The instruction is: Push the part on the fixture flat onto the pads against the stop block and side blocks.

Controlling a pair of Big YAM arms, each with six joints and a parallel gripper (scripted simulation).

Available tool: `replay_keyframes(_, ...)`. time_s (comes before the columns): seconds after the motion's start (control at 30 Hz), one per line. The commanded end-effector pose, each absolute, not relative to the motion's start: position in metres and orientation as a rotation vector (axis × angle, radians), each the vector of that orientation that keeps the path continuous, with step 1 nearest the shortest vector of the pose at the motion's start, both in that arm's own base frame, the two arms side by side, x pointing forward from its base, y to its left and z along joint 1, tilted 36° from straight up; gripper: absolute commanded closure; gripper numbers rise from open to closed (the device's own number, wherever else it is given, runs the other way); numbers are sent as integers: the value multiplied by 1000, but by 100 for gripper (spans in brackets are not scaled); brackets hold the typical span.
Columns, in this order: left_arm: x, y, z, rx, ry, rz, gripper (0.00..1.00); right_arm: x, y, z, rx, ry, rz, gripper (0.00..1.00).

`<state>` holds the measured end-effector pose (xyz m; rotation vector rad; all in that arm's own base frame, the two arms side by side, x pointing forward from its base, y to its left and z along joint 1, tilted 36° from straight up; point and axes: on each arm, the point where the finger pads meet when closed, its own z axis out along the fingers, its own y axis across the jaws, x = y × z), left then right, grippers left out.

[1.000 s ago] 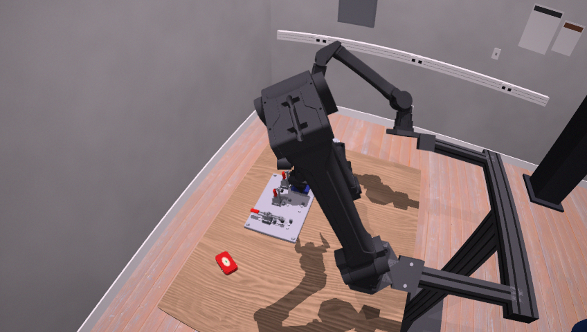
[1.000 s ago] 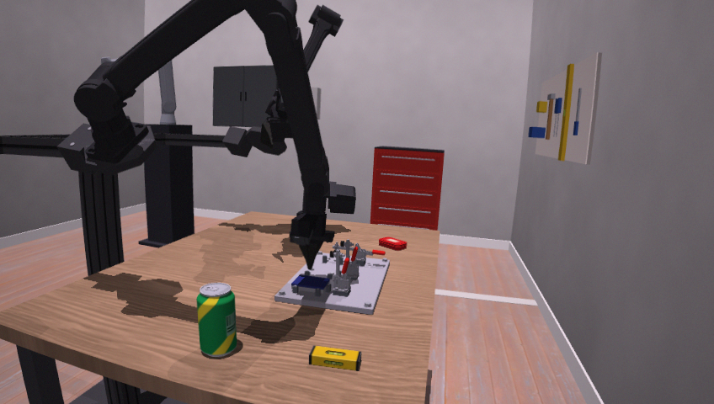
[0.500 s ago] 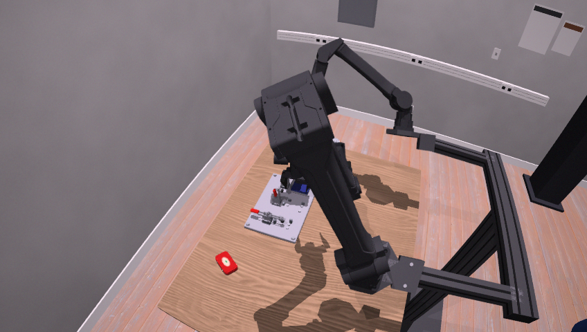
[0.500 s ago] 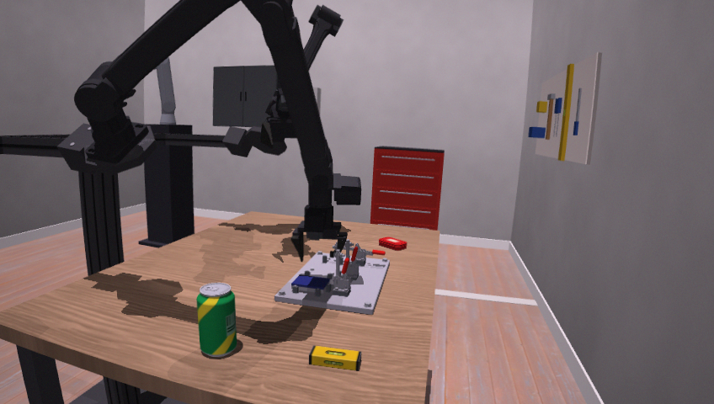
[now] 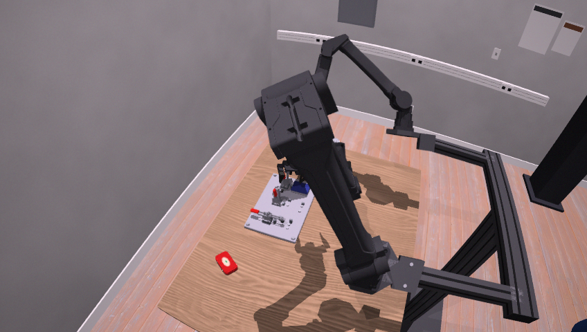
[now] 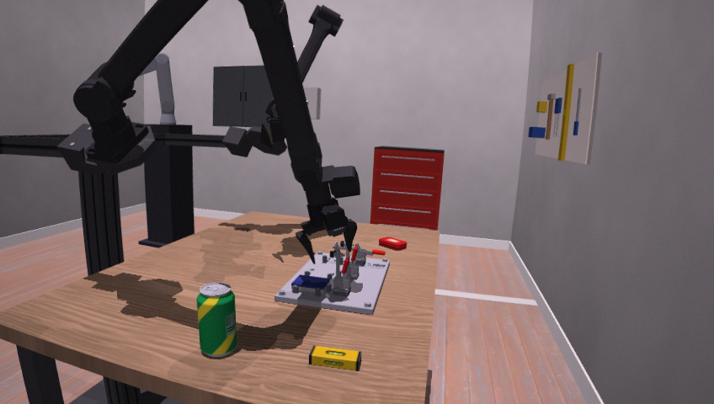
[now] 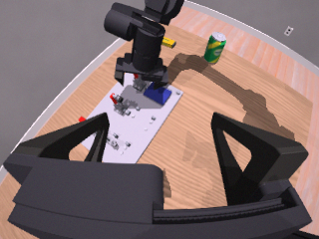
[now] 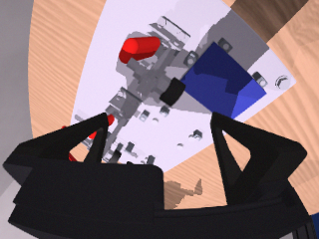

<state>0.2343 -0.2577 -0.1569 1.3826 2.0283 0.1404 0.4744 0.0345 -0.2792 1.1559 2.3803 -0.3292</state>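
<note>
Two pincers stand wide open, with nothing in either: the right pincer is over the fixture, the left pincer well back. The blue part lies on the fixture, near its upper right corner in the top view and right of centre, high in the right wrist view. Whether it sits flat on the pads I cannot tell. A push coming down off-centre could tip it; a sideways one could skew it against a block and jam it. An open finger could also snag the nearest red-handled clamp, which stands close beside the part. In the right wrist view its long axis slants from upper left to lower right; in the exterior view it runs roughly left to right. Which end is its front, I cannot tell.
</note>
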Motion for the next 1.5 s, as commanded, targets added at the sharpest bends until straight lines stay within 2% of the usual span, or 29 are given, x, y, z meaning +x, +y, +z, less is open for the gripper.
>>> replay_keyframes(0.0, 240, -266, -152, 1352, 2018, 126, 0, 475, 24, -280, 876, 2486, -329, 0)
replay_keyframes(0.9, 240, -266, -152, 1352, 2018, 126, 0, 437, 3, -271, -451, 2496, -552, 0)
replay_keyframes(1.2, 240, -266, -152, 1352, 2018, 126, 0, 425, -1, -262, -730, 2401, -639, 0)
replay_keyframes(1.47, 240, -266, -152, 1352, 2018, 126, 0, 426, 4, -253, -737, 2371, -632, 0)
